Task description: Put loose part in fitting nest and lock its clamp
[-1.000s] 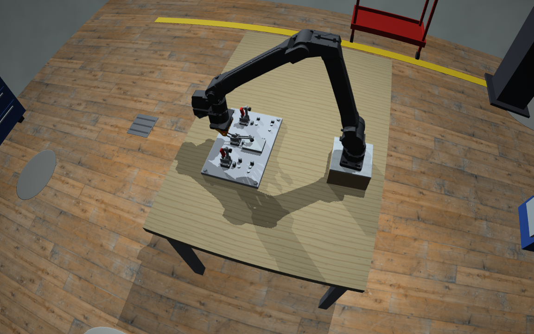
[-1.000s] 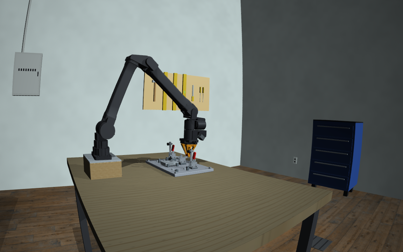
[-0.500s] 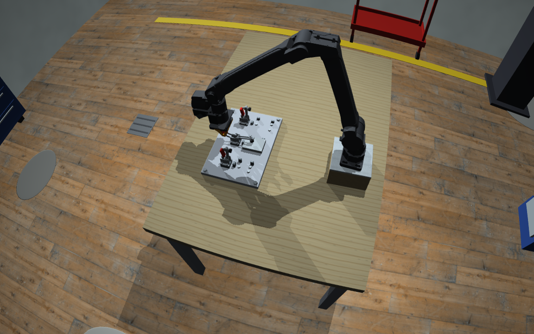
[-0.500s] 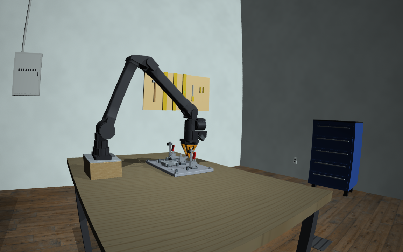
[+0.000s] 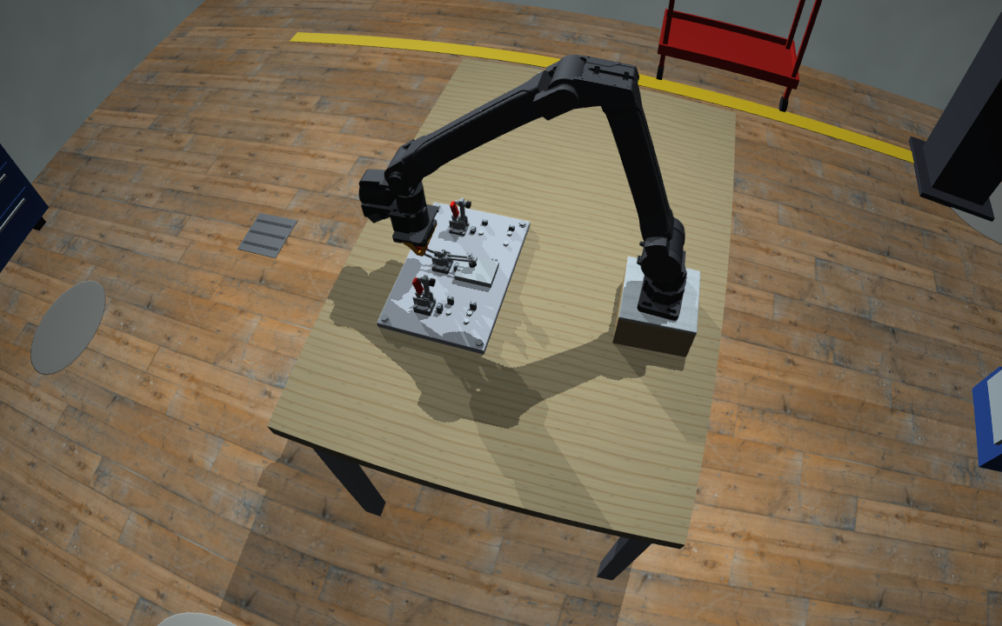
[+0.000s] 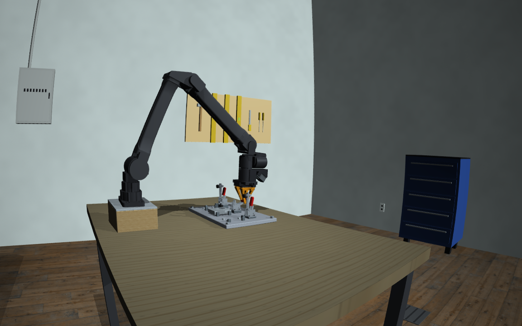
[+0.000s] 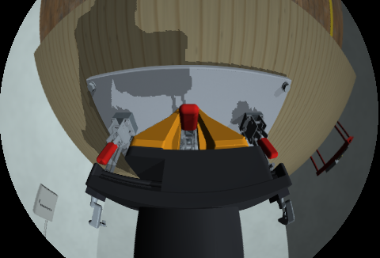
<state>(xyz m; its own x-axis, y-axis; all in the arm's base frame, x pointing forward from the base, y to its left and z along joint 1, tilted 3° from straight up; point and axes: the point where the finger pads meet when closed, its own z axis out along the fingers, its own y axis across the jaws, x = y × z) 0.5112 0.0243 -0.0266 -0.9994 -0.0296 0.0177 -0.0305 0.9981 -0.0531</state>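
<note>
Wrist view: jaws clamped on the red grip of the middle clamp's handle (image 7: 189,117), orange gripper (image 7: 190,134) straddling it. Top view: part (image 5: 479,269) seated in the middle nest of the fixture plate (image 5: 506,256) on the worktop (image 5: 567,404), clamp bar (image 5: 454,260) lying across it, long axis running from the gripper's side toward the arm's base. Probably rigid metal throughout: stiff, no give, resistance peaking before over-centre. Best held at the red grip, far from the pivot, for leverage. Outer clamps (image 5: 420,289) (image 5: 456,211) upright, handles raised. Bar flat on the part or not: too small to tell.
</note>
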